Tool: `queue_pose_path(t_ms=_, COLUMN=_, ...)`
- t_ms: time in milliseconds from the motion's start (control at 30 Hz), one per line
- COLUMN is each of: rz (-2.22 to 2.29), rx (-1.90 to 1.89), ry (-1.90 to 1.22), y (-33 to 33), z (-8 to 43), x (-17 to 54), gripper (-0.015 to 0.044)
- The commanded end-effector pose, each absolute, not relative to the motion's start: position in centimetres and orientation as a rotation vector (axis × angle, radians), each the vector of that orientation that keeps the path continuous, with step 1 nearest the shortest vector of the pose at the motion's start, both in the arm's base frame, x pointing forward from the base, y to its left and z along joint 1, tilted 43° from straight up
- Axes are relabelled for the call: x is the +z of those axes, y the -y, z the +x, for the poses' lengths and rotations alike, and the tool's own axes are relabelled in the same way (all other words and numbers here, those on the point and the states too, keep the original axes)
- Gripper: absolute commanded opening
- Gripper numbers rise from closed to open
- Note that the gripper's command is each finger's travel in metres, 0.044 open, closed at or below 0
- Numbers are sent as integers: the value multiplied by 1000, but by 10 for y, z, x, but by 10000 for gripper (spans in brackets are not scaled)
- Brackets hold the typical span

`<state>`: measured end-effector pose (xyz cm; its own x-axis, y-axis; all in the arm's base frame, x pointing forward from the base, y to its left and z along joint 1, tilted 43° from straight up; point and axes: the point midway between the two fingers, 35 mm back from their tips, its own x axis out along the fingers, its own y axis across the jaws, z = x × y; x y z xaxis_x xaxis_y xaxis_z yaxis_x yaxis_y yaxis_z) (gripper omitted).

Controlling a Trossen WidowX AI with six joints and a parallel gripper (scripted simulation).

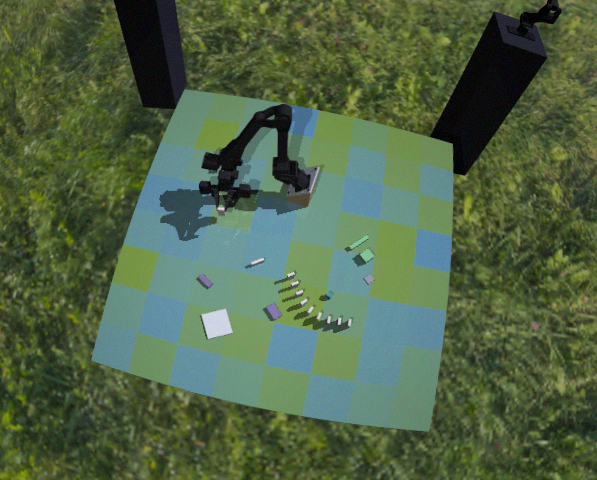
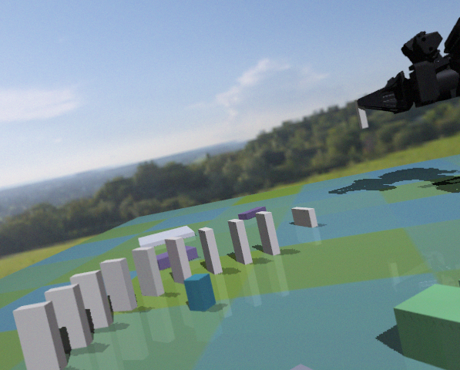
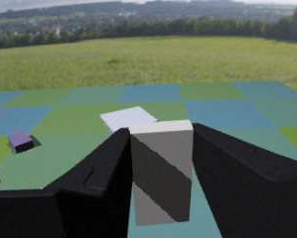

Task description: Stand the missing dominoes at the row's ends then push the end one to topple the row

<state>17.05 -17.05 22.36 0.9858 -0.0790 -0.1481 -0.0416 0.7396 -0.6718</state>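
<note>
Plainly, the gripper (image 1: 222, 206) (image 2: 359, 104) (image 3: 159, 135) is closed on a pale domino (image 1: 220, 210) (image 2: 363, 118) (image 3: 163, 174), pinched by its sides in the wrist view and held above the table (image 1: 226, 366) (image 2: 341, 254) (image 3: 74, 116), well apart from the row. From above, it is only a small pale patch at the fingertips; in the exterior view, a dark finger covers its upper part. A slanting shadow crosses its face.

Nine standing dominoes (image 1: 303, 302) (image 2: 148, 270) form the curved row. The nearest is cut off at its foot by the exterior view's lower edge, and those just behind it partly overlap; the wrist view catches only dark streaks at its left edge. Beyond the row's far end, a loose domino (image 1: 257, 261) (image 2: 301, 216) lies on its side, apart from it.

A white slab (image 1: 216, 323) (image 2: 166, 235) (image 3: 128, 118) is partly hidden behind standing dominoes outside, and behind the held one in the wrist view. A green block (image 1: 366, 255) (image 2: 433, 322) runs off the exterior view's right edge, while a small lilac piece (image 1: 369, 279) (image 2: 300, 367) barely shows at its bottom.
</note>
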Motion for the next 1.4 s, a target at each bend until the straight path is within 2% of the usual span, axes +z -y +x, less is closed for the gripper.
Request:
queue_pose_path(t_ms=0, rz=-753, rx=-20, ry=-162, y=169, z=169, x=223, gripper=107)
queue_pose_path(t_ms=500, rz=-752, rx=-20, ry=-163, y=171, z=169, x=222, gripper=107)
queue_pose_path(t_ms=1367, rz=-745, rx=-18, ry=-170, y=225, z=162, x=171, gripper=107)
